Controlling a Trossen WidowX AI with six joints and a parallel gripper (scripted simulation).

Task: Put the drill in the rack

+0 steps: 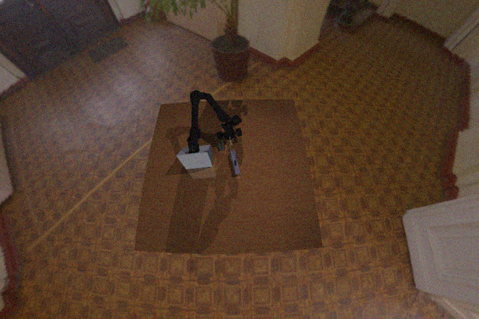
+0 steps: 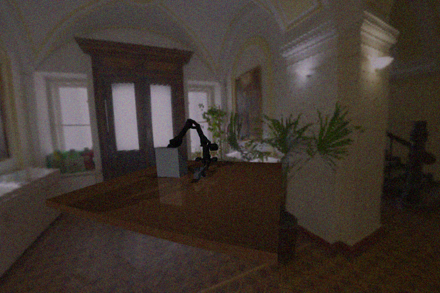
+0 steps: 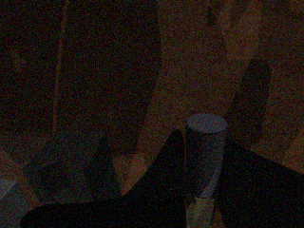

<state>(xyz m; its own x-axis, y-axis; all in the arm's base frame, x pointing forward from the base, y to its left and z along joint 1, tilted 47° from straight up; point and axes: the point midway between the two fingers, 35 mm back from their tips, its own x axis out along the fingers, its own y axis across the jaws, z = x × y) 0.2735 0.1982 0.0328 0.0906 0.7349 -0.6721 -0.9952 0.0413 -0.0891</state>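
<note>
My gripper [image 1: 229, 137] [image 3: 189, 136] is shut on the drill [image 3: 205, 159], a grey cylinder with a paler, yellowish lower part. The drill is upright between the two black fingers in the wrist view; its lower end is cut off by the frame edge, and no holder shows around the part in view. A long grey block [image 1: 234, 167] with small dark marks lies just in front of the gripper. A smaller dark grey-green block [image 1: 221, 145] [image 3: 97, 142] stands to the left of the fingers. I cannot tell the rack and the key apart for certain.
The arm's pale box-shaped base [image 1: 197, 161] [image 2: 168, 163] stands left of the blocks. All stand on a brown wooden table top [image 1: 270, 195] [image 2: 234, 207]. The arm's shadows fall across it. A potted plant [image 1: 230, 62] is beyond the far edge.
</note>
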